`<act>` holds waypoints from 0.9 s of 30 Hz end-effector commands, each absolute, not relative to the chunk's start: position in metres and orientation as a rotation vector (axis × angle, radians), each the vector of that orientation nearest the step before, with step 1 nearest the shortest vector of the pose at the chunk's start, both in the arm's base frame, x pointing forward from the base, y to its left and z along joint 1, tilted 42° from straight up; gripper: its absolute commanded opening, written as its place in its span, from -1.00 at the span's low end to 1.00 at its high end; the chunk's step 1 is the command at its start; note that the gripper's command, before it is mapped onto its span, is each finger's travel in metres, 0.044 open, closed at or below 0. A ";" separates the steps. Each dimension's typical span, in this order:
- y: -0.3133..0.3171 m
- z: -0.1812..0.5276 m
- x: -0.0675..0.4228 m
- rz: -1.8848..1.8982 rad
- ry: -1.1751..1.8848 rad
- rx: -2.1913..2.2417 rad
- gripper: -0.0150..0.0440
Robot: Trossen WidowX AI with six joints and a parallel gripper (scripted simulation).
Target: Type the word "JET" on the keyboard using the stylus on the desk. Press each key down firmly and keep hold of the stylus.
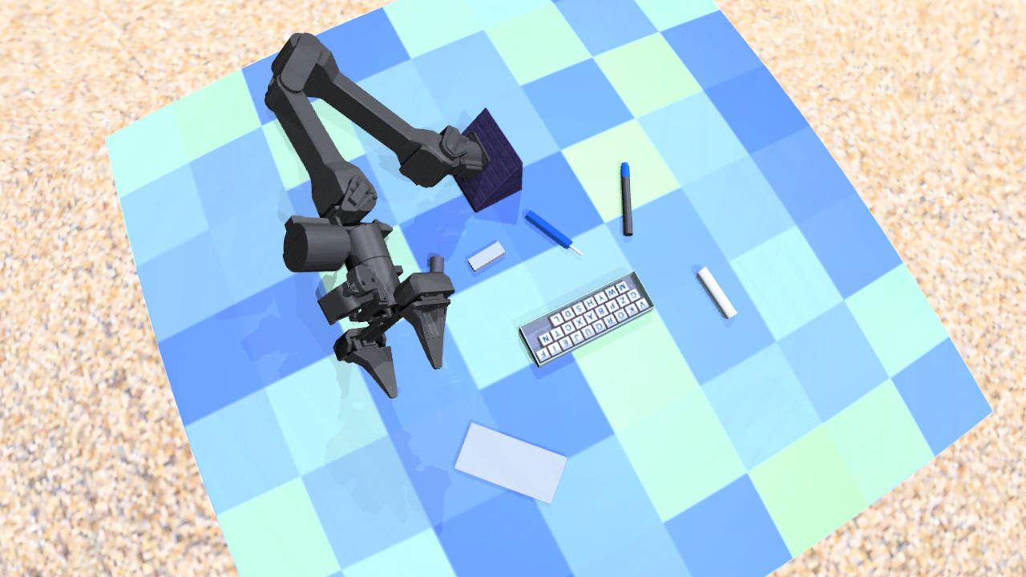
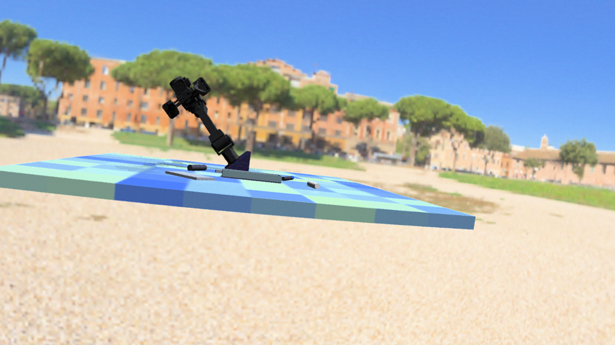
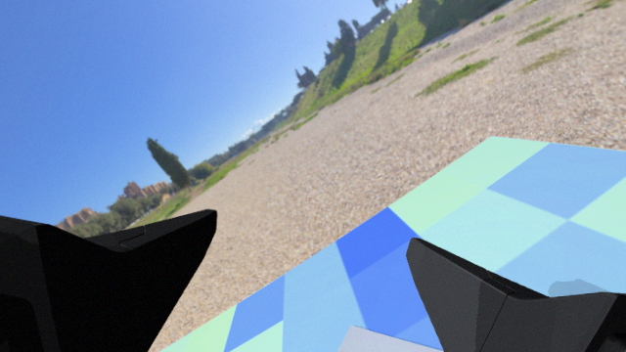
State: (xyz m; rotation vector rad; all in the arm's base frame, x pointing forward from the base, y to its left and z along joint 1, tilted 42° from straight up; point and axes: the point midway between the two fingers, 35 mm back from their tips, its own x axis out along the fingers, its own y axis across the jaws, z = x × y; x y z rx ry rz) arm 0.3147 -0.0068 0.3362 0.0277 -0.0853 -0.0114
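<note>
Top view: your dark grey parallel-jaw gripper [image 1: 414, 378] hung left of centre with its fingers spread wide, grasping nothing. The stylus, a slim dark rod with a blue cap [image 1: 626, 199], lay untouched upper right of centre, above the grey keyboard with white lettered keys [image 1: 587, 317] and well apart from the gripper. A pale rectangular card [image 1: 510, 461] lay at lower centre.
</note>
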 end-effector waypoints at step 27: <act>0.107 0.019 0.374 -0.399 1.281 -0.229 -0.49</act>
